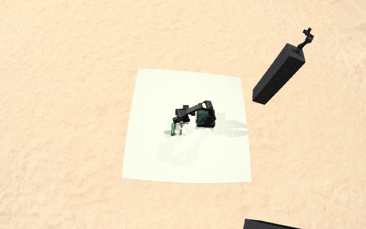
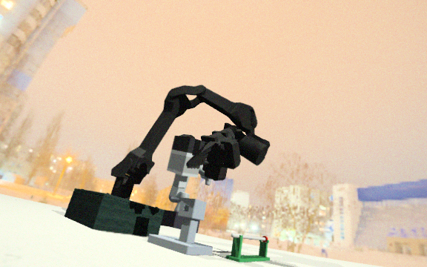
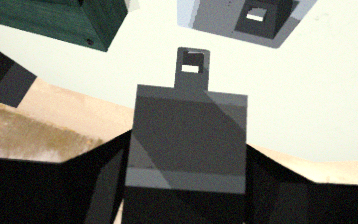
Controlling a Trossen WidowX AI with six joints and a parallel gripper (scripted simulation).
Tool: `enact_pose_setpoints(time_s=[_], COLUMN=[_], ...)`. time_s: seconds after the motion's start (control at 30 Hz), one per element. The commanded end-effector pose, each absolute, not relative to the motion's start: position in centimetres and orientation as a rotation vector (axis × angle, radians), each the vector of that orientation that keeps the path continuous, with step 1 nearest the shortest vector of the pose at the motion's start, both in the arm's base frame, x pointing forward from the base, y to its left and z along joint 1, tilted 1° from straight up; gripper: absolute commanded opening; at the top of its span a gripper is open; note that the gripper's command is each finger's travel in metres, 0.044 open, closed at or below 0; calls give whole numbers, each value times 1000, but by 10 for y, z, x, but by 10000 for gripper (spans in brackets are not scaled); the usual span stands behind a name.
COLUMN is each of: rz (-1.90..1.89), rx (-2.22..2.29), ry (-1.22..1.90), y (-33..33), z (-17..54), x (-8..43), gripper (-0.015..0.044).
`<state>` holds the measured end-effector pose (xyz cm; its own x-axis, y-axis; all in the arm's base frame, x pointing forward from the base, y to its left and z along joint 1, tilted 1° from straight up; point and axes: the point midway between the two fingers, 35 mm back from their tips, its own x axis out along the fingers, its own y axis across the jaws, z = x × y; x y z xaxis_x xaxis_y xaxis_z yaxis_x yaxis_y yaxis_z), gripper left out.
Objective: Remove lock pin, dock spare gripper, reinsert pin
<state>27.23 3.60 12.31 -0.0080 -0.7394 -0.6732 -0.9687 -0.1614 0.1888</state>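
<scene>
The black fingers (image 2: 198, 155) are clamped on the dark grey, block-shaped spare gripper (image 3: 183, 135), its holed spigot pointing away from the wrist. The pale grey mount (image 2: 180, 245) (image 3: 207, 22) stands on the white worktop (image 1: 157, 95) (image 2: 21, 230) (image 3: 330, 100), its socket (image 3: 272, 27) apart from the spigot. The white, red-ended lock pin (image 2: 248, 237) lies across the green stand (image 2: 236, 249) (image 1: 173, 130).

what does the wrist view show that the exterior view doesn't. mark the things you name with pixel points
only wrist: the square window through the tab (image 3: 191, 82) on the held block (image 3: 187, 135)

only exterior: the green stand (image 2: 237, 249) and its pale rod (image 2: 250, 237) with a red end

both: the dark green base box (image 2: 115, 215) (image 3: 55, 27) and the grey mount (image 2: 195, 209) (image 3: 215, 22)
</scene>
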Motion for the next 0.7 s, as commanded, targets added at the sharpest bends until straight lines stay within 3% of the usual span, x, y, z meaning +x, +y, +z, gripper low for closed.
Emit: enact_pose_setpoints(time_s=[0.0,0.67], rz=[857,634], rx=[-2021,-2159], ry=[1744,1633], y=[46,73], z=[131,142], x=[276,282], gripper=[0,0])
